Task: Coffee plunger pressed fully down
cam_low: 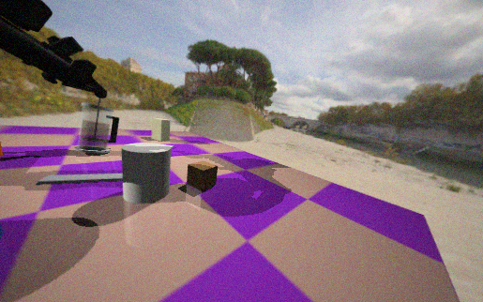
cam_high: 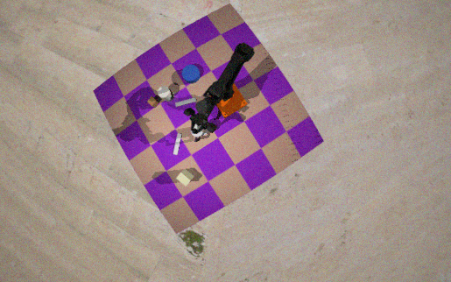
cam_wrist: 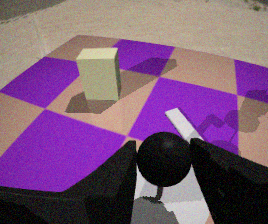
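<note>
Black knob (cam_wrist: 163, 157) of the plunger is pinched between the gripper (cam_wrist: 163, 163) jaws — clamped on it. The glass coffee press (cam_low: 95, 128) stands upright on the checkered mat (cam_low: 348, 220), pale block (cam_wrist: 100, 72) beyond it.
</note>
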